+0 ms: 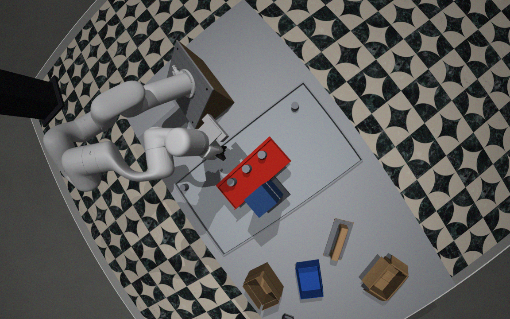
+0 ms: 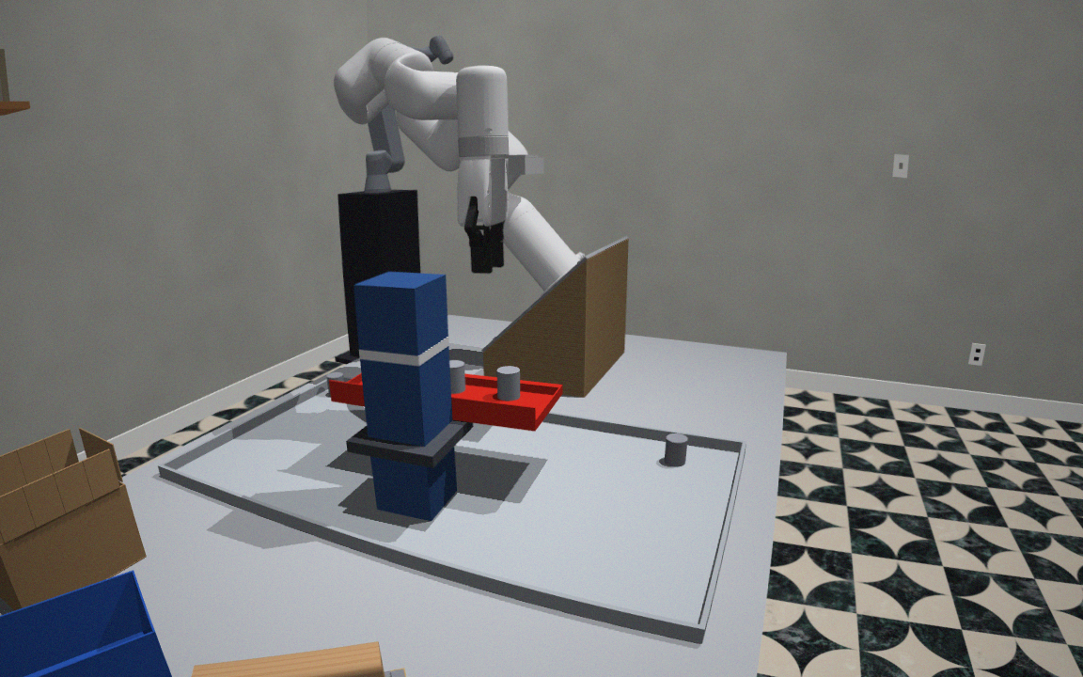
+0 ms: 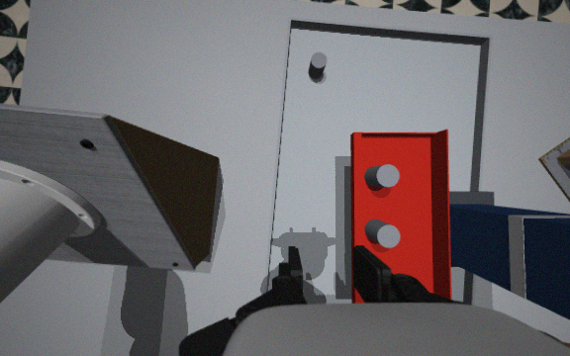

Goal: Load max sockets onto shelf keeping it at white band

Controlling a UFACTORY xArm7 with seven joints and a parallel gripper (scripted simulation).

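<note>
The red shelf (image 1: 272, 170) (image 2: 494, 412) (image 3: 414, 208) sits on the blue post (image 1: 262, 200) (image 2: 402, 403) (image 3: 480, 237), below the white band (image 2: 389, 356) (image 3: 517, 257). Three grey sockets stand inside its rim: the right one (image 1: 262, 154) (image 2: 509, 383) (image 3: 388, 175), the middle one (image 1: 246, 168) (image 3: 388, 236) and the left one (image 1: 231, 182). A fourth socket (image 1: 295, 106) (image 2: 676, 450) (image 3: 318, 61) stands on the table near the right end. A fifth socket (image 1: 184, 187) stands in shadow at the far left corner. My gripper (image 1: 221, 153) (image 2: 486, 252) (image 3: 325, 265) is partly open and empty, high above the shelf's arm side.
A dark collar (image 2: 394, 448) surrounds the post below the shelf. A low grey rim (image 2: 629, 612) borders the work area. The arm's wedge base (image 1: 219, 103) (image 2: 604, 320) stands behind. Two cardboard boxes (image 1: 276, 279) (image 1: 387, 277), a blue bin (image 1: 309, 279) and a wooden block (image 1: 340, 242) lie outside.
</note>
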